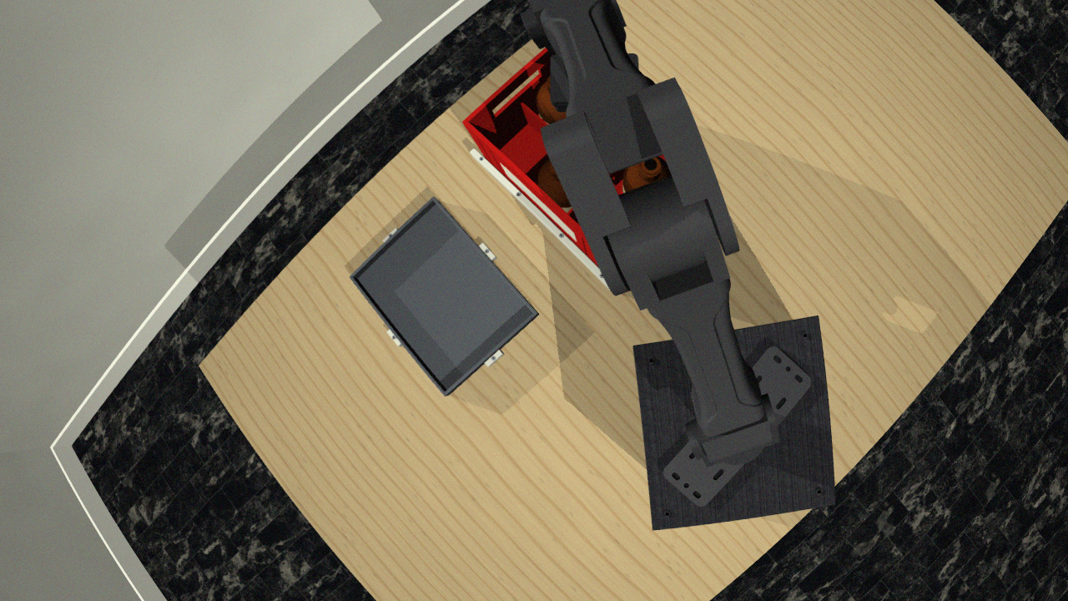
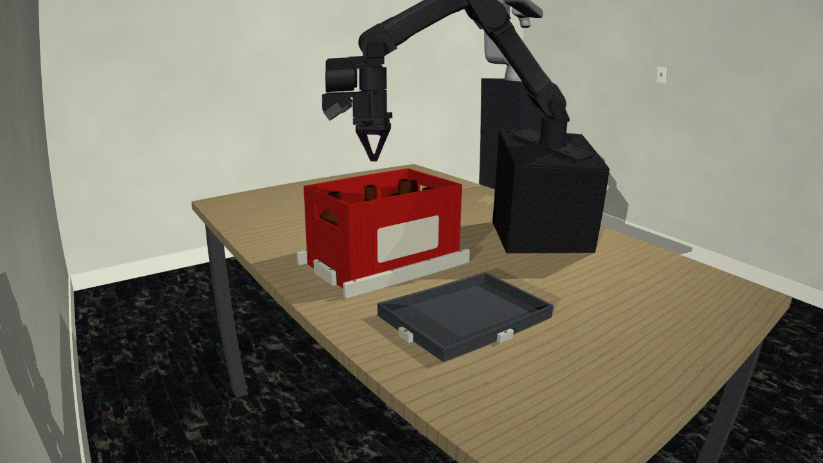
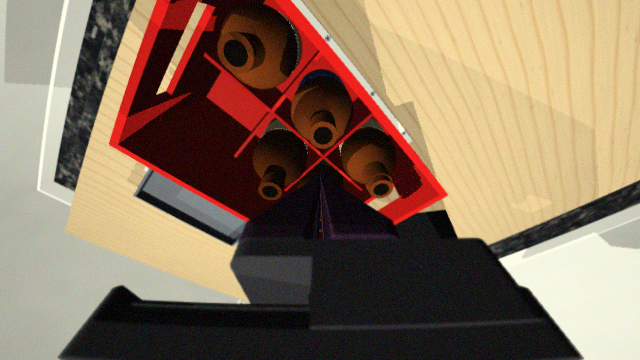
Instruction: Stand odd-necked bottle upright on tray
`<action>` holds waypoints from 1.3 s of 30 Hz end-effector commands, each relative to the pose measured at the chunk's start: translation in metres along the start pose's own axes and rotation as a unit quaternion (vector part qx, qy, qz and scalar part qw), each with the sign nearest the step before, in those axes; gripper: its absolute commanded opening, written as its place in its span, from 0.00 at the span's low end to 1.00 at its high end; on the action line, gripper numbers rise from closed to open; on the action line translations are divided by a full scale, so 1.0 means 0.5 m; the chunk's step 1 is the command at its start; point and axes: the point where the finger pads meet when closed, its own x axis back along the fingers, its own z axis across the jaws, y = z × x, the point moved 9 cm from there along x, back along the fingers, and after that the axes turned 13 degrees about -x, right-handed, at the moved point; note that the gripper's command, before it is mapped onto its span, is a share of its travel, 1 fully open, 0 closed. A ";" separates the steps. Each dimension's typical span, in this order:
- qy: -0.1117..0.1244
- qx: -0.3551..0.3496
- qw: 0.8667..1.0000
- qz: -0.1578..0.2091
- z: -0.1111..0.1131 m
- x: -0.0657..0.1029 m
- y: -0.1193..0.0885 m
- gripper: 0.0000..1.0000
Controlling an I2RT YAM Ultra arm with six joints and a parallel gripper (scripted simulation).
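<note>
Okay so, counted up: at least four beer-type bottles [image 1: 554, 185] [image 2: 370, 193] [image 3: 322, 102] can be made out, plus one bottle crate [image 1: 494, 160] [image 2: 329, 247] [image 3: 180, 182], one tray [image 1: 462, 299] [image 2: 469, 308] [image 3: 190, 202], one table [image 1: 335, 418] [image 2: 575, 374] [image 3: 500, 75] and one gripper [image 2: 373, 159] [image 3: 320, 179].

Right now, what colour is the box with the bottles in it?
The box is red, seen best in the exterior view.

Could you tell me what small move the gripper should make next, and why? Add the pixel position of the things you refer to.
I would probably open the gripper [image 2: 373, 159] [image 3: 320, 179] while it is above the crate [image 2: 406, 230] [image 3: 421, 210]. Its fingers are shut with nothing between them, the bottle necks stand below its tips, and the tray [image 1: 464, 287] [image 2: 471, 308] [image 3: 192, 205] bears no bottle.
</note>
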 end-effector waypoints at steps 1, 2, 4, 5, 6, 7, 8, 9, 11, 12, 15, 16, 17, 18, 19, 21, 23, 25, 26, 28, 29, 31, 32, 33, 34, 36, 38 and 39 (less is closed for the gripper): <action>0.009 0.004 1.000 -0.017 0.039 0.025 -0.053 0.00; 0.009 0.004 1.000 -0.017 0.051 0.025 -0.075 0.00; 0.010 0.004 1.000 -0.017 0.065 0.024 -0.104 0.00; 0.010 0.004 1.000 -0.016 0.069 0.024 -0.114 0.00; 0.010 0.004 1.000 -0.017 0.077 0.023 -0.135 0.00; 0.010 0.004 1.000 -0.017 0.081 0.023 -0.145 0.00; 0.010 0.004 1.000 -0.017 0.082 0.023 -0.147 0.00; 0.010 0.004 1.000 -0.017 0.082 0.023 -0.147 0.00; 0.010 0.004 1.000 -0.017 0.082 0.023 -0.147 0.00; 0.010 0.004 1.000 -0.017 0.082 0.023 -0.147 0.00; 0.010 0.004 1.000 -0.017 0.082 0.023 -0.147 0.00; 0.010 0.004 1.000 -0.017 0.082 0.023 -0.147 0.00; 0.010 0.004 1.000 -0.017 0.082 0.023 -0.147 0.00; 0.010 0.004 1.000 -0.017 0.082 0.023 -0.147 0.00; 0.010 0.004 1.000 -0.017 0.082 0.023 -0.147 0.00; 0.025 -0.003 0.999 -0.034 0.087 0.047 -0.123 0.61; 0.024 -0.003 0.999 -0.033 0.087 0.046 -0.123 0.61; 0.023 -0.002 0.999 -0.032 0.086 0.046 -0.124 0.61; 0.023 -0.002 0.999 -0.032 0.086 0.046 -0.124 0.61; 0.023 -0.001 0.999 -0.032 0.087 0.046 -0.125 0.61; 0.023 0.000 0.999 -0.032 0.088 0.046 -0.126 0.61; 0.023 0.000 0.999 -0.032 0.089 0.046 -0.126 0.61; 0.023 0.000 0.999 -0.032 0.089 0.046 -0.126 0.61; 0.023 0.000 0.999 -0.032 0.089 0.046 -0.126 0.61; 0.023 0.000 0.999 -0.032 0.089 0.046 -0.126 0.61; 0.023 0.000 0.999 -0.032 0.089 0.046 -0.126 0.61; 0.023 0.000 0.999 -0.032 0.089 0.046 -0.126 0.61; 0.023 0.000 0.999 -0.032 0.089 0.046 -0.126 0.61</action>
